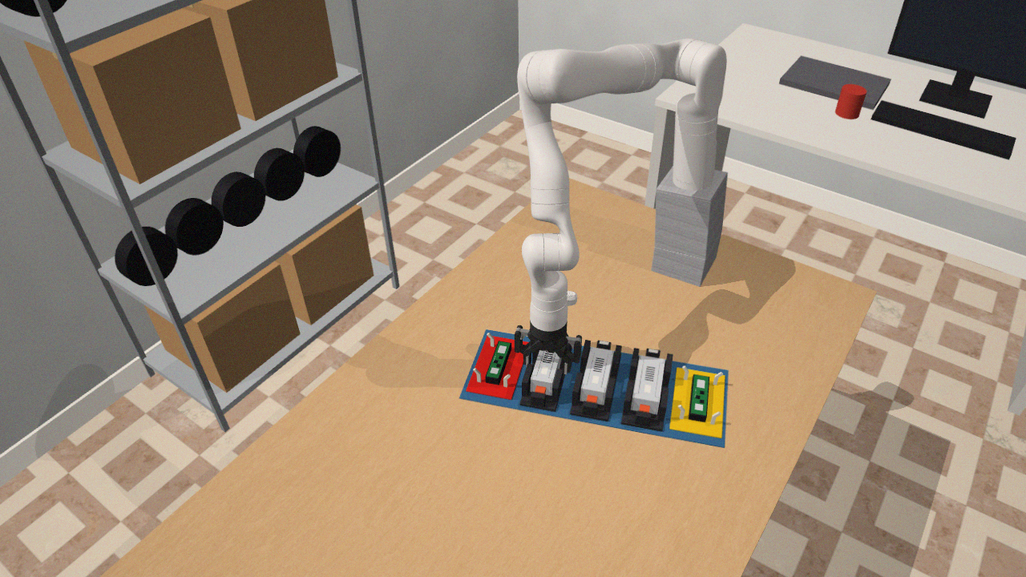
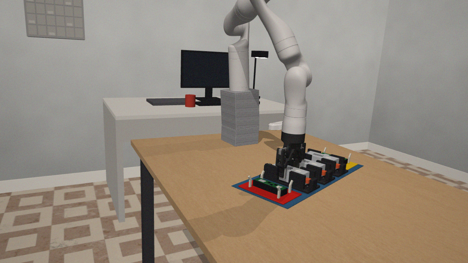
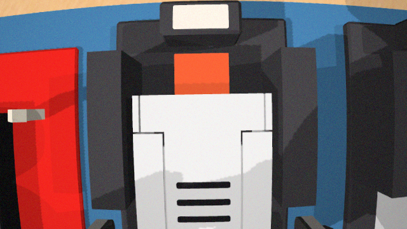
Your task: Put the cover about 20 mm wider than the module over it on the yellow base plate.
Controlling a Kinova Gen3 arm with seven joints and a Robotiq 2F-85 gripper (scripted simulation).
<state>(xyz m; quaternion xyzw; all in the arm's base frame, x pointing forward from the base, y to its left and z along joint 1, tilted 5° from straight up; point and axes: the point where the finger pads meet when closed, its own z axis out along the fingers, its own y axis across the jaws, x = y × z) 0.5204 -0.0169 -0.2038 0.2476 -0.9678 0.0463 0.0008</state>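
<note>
in the top view the gripper [image 1: 547, 365] [image 2: 290, 168] [image 3: 205, 224] is open, fingers astride the nearest cover to the red plate [image 1: 513, 389] [image 2: 283, 201] [image 3: 63, 127], center of the frame. in the wrist view only the fingers' ends show, at the bottom edge, apart from that left-hand cover [image 1: 544, 380] [image 2: 298, 174] [image 3: 201, 143], whose lower part is cut off. the middle cover [image 1: 596, 374] and right-hand cover [image 1: 648, 385] sit in holders; the yellow plate [image 1: 681, 424] [image 2: 352, 166], lower right of center, has its module [image 1: 699, 398] uncovered; holders hide much of it in the exterior view.
</note>
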